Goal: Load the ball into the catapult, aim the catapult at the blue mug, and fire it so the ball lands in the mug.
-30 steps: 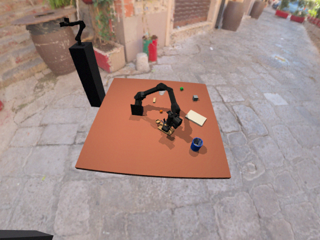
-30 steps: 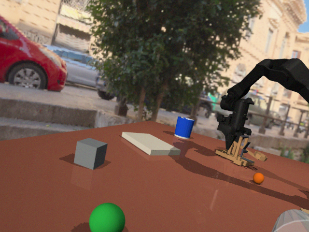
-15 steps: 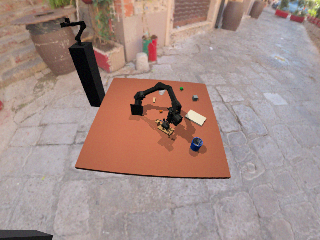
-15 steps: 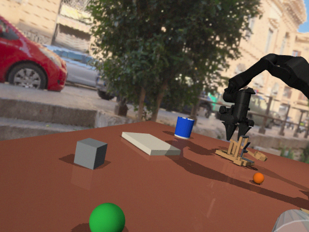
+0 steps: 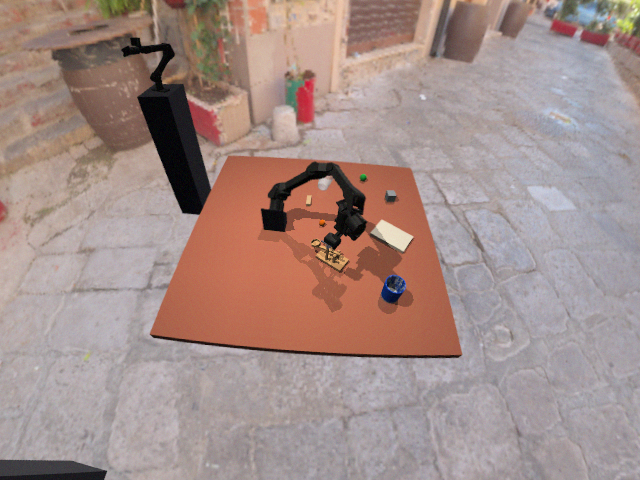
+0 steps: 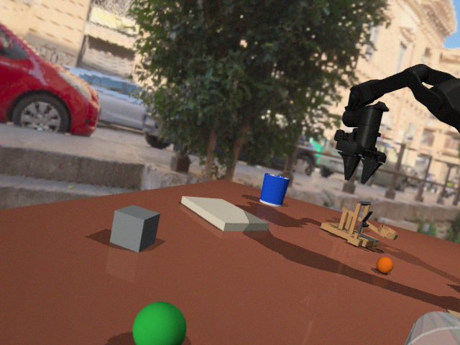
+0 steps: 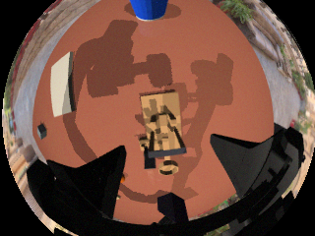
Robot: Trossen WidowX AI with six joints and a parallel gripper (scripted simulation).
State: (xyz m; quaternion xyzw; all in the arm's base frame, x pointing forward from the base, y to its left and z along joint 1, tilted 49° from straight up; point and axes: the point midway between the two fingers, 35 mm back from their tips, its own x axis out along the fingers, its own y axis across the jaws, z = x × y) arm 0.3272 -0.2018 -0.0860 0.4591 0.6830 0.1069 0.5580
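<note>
The wooden catapult (image 5: pixel 333 262) (image 6: pixel 338 229) (image 7: pixel 173 104) stands on the table, its long axis pointing roughly at the blue mug (image 5: pixel 392 292) (image 6: pixel 274 190) (image 7: pixel 149 9), which stands upright. The throwing arm's round cup lies at the end away from the mug, and no ball shows in it. The orange ball (image 5: pixel 322 222) (image 6: pixel 384 264) lies on the table behind the catapult; in the wrist view my finger mostly hides it. My gripper (image 6: pixel 355 181) (image 7: pixel 168 145) is open and empty, pointing down above the catapult and not touching it.
A cream slab (image 5: pixel 391 236) (image 6: pixel 219 210) (image 7: pixel 61 86) lies beside the catapult, well to one side. A grey cube (image 5: pixel 390 196) (image 6: pixel 126 230) (image 7: pixel 42 131), a green ball (image 5: pixel 362 177) (image 6: pixel 159 325), a whitish rounded object (image 5: pixel 324 183) (image 6: pixel 436 330) and a small tan block (image 5: pixel 308 199) are farther back.
</note>
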